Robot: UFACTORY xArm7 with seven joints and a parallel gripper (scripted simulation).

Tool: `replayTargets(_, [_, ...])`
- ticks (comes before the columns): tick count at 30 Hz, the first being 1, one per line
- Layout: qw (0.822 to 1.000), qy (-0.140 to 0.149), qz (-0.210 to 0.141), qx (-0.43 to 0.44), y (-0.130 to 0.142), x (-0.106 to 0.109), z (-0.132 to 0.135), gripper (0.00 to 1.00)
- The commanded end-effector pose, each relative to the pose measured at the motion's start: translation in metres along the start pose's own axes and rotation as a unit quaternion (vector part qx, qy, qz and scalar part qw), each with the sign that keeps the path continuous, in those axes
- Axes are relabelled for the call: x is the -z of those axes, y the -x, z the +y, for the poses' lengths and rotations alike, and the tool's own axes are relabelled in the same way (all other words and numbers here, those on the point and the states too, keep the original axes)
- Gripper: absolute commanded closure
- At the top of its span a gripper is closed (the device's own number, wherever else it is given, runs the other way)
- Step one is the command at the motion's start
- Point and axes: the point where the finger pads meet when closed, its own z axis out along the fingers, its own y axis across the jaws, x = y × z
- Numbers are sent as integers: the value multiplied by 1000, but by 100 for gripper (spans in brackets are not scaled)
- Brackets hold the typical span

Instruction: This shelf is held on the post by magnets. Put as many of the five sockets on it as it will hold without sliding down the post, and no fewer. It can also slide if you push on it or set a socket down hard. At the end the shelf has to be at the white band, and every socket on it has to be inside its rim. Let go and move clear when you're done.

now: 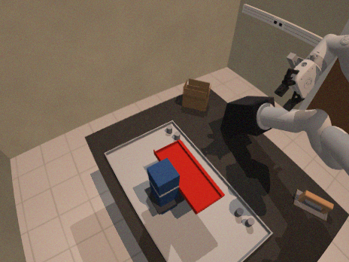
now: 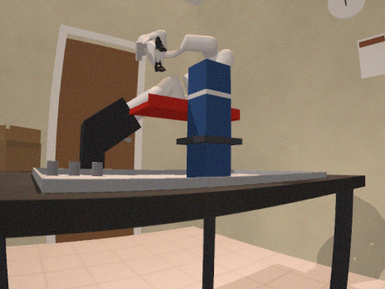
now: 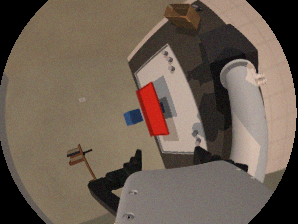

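The gripper [image 1: 287,97] [image 2: 160,58] [image 3: 169,157] is raised at the far right, its fingers spread wide with nothing between them. The red shelf [image 1: 192,177] [image 2: 166,107] [image 3: 154,110] lies well apart from them, lower, to the left and nearer in the top view; in the wrist view it shows ahead of the fingertips, untouched by either. It is on the side of the blue post [image 1: 164,181] [image 2: 208,120] [image 3: 133,117], above the dark collar [image 2: 236,141]. In the exterior view the shelf appears lower than the white band [image 2: 207,93] (it sits behind the post there, so I cannot tell whether the two are truly level). All five sockets stand in the pale tray [image 1: 128,162] [image 2: 124,183] [image 3: 150,70]: three sockets [image 2: 75,168] [image 3: 170,59] grouped at its far end, one of them hidden in the top view, and two sockets [image 1: 238,212] [image 3: 195,133] close together by its right side, toward the near end. None of the sockets is on the shelf yet.
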Motion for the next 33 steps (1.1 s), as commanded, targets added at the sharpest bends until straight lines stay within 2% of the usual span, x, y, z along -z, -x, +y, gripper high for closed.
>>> replayTargets(1, [1000, 0, 1, 1, 0, 1, -1, 0])
replayTargets(24, [1000, 3, 2, 1, -1, 0, -1, 0])
replayTargets(27, [999, 34, 12, 5, -8, -9, -6, 0])
replayTargets(29, [996, 80, 26, 13, -19, -23, -12, 0])
replayTargets(31, [989, 140, 44, 28, -33, -46, -20, 0])
replayTargets(33, [989, 140, 44, 28, -33, -46, -20, 0])
